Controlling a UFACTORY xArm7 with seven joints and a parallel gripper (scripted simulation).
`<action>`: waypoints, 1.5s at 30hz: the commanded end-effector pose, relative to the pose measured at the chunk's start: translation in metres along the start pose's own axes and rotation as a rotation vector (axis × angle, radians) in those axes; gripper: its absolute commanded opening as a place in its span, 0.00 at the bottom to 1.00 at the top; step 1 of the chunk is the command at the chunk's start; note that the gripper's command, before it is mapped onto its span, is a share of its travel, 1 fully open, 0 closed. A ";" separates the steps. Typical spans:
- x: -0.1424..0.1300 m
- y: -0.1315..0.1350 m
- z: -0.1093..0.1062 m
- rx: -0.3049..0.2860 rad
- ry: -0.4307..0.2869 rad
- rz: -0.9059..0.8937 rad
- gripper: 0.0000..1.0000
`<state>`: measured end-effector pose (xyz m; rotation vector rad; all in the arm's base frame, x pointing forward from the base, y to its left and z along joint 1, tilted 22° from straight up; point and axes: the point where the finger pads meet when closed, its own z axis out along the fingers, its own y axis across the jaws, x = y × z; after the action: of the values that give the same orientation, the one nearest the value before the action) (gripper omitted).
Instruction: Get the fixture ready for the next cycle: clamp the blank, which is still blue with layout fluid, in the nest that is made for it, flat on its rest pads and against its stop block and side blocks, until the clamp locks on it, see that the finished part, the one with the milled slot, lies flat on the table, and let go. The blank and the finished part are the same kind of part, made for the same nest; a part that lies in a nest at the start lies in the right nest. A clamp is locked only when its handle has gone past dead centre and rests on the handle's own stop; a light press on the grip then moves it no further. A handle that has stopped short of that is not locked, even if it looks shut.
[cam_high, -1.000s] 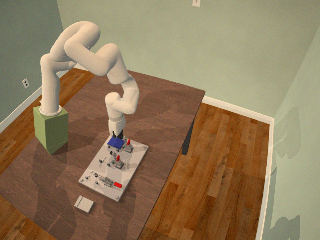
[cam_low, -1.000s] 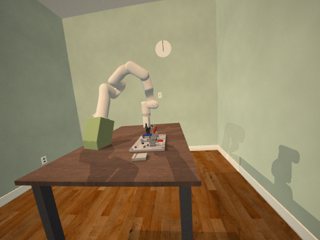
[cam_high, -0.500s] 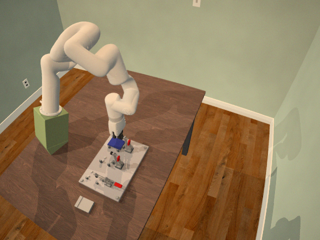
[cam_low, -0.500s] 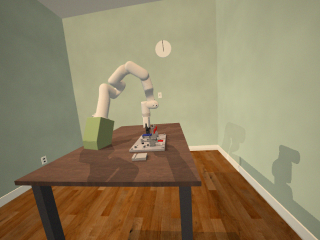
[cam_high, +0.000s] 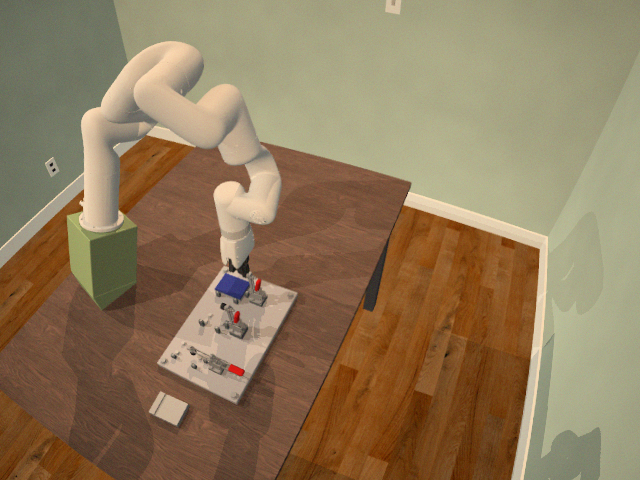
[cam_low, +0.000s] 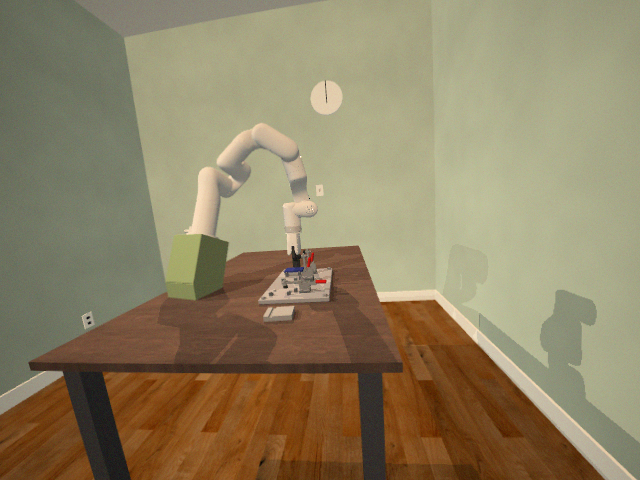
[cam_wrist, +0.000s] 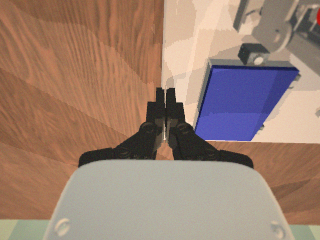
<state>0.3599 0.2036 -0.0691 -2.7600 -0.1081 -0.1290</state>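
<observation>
Dark brown wooden desk (cam_high: 320, 206) on dark legs, wood-plank floor below. Directly on desk: green box pedestal (cam_high: 103, 258) near left edge, carrying white arm; light grey rectangular fixture plate (cam_high: 273, 315) mid-desk, nearer right edge, long side running toward near edge; small grey flat slotted part (cam_high: 169, 408) lying flat just beyond plate's near end, apart from plate.

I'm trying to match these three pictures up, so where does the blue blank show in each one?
Top: blue blank at the far end of the grey fixture plate, just below the shut claw.
Exterior: thin blue sliver at mid-table, under the claw.
Wrist: large blue rectangle, right of centre.
Shared landmark: the claw beside it.
</observation>
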 end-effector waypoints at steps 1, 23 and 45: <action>0.001 -0.001 -0.001 -0.001 0.002 0.002 0.00; 0.001 -0.002 -0.041 -0.001 0.002 0.002 0.00; 0.001 -0.002 -0.127 -0.001 0.002 0.002 0.47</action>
<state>0.3518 0.1674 0.0276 -2.7590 -0.1063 -0.1274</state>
